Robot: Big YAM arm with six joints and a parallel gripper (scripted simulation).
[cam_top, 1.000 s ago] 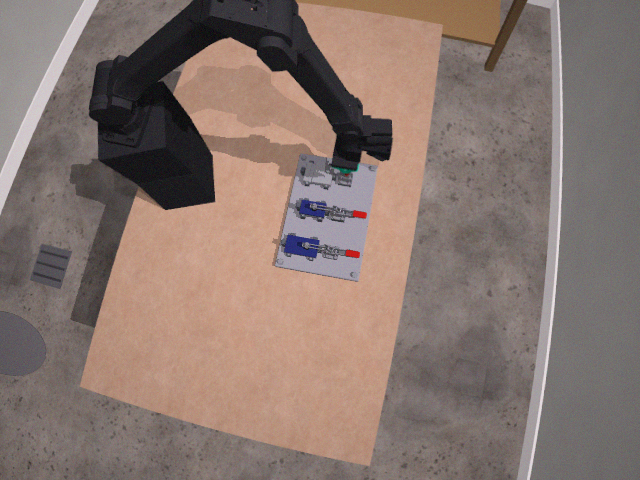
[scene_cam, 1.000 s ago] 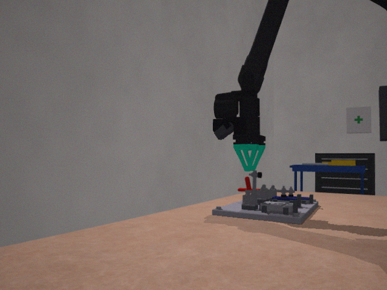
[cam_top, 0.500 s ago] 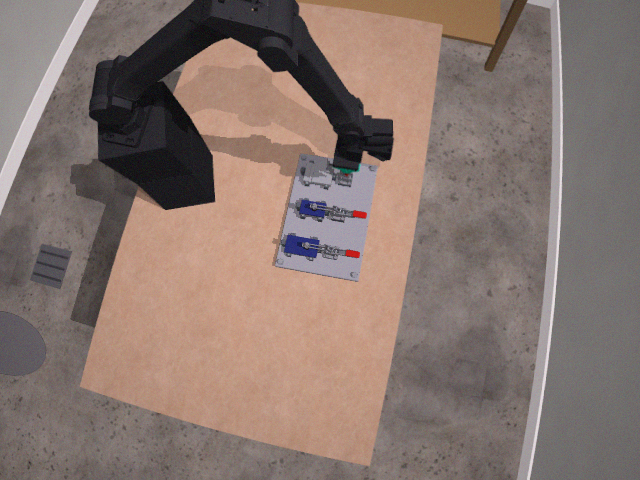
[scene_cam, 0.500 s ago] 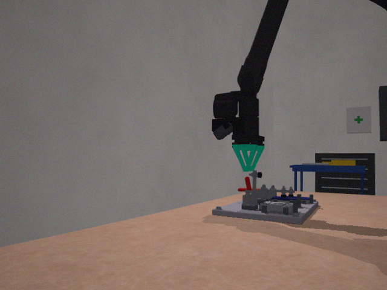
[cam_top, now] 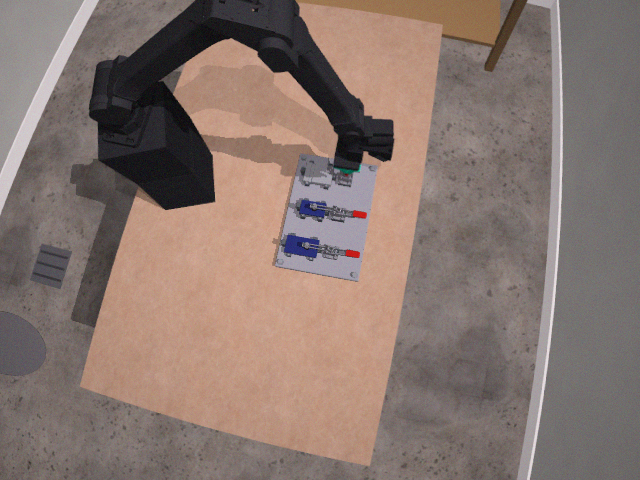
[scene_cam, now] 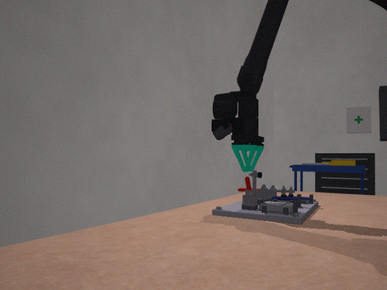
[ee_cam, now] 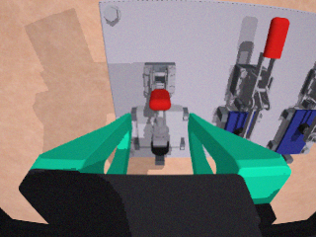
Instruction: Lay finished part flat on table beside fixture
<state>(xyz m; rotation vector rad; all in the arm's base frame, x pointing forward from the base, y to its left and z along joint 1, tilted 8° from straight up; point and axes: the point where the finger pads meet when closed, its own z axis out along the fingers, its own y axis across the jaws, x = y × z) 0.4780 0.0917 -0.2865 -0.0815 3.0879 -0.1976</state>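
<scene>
Jaws (scene_cam: 247, 170) — green, tapered, parted — above fixture (cam_top: 330, 227) (scene_cam: 228, 209) (ee_cam: 202, 44)

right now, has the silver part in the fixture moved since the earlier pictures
No, no shift shows: the silver part sits at the same end of the fixture plate, beside its corner bolt, in the top view.
</scene>
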